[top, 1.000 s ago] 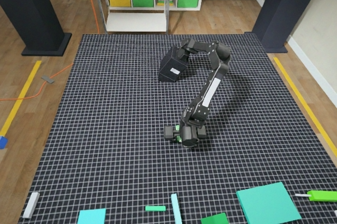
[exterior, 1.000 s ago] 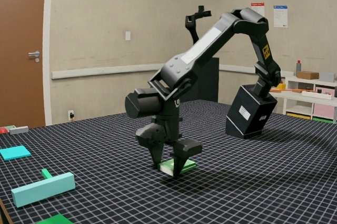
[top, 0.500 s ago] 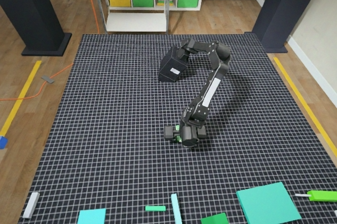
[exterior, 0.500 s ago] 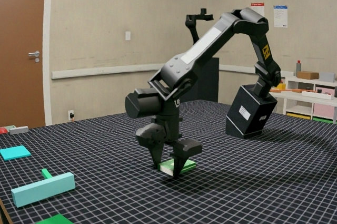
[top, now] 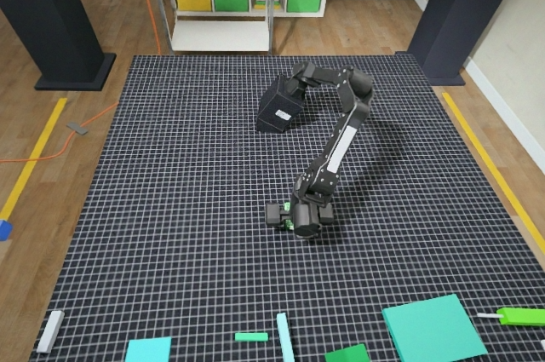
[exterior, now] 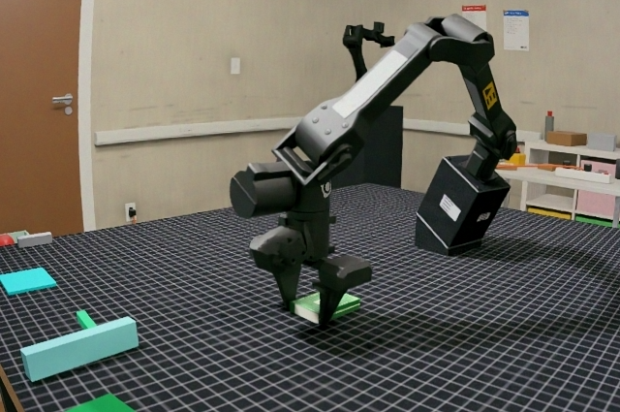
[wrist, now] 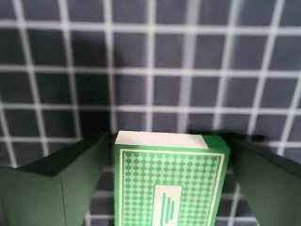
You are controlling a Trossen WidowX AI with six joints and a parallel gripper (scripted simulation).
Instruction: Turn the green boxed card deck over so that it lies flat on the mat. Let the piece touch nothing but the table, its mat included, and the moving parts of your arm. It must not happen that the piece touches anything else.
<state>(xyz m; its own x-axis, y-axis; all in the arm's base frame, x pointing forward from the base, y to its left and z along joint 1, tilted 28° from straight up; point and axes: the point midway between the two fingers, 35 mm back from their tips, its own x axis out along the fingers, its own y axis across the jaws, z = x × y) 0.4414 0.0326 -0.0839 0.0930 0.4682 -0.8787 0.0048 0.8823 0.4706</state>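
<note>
Now we see the hand [exterior: 309, 304] pointing straight down over the deck [exterior: 345, 302], low to the mat [exterior: 450, 322] near the middle of the table. Its fingers [exterior: 289, 284] stand wide, one on each side of the deck, and they hold nothing. From the wrist view, the left finger [wrist: 71, 184] sits just beside the deck's [wrist: 171, 185] edge; whether it touches we cannot tell. The right finger [wrist: 268, 184] is a little apart from the other edge, with mat showing in the gap.

The deck lies flat on the mat, its broad patterned green face up, with a pale label in the middle and a white end facing away from the wrist camera. From above, only a sliver of the deck [top: 287, 207] shows beside the wrist.

Along the near edge of the mat lie several teal and green blocks [top: 433, 327], well apart from the deck. The arm's black base [top: 279, 106] stands toward the far side.
</note>
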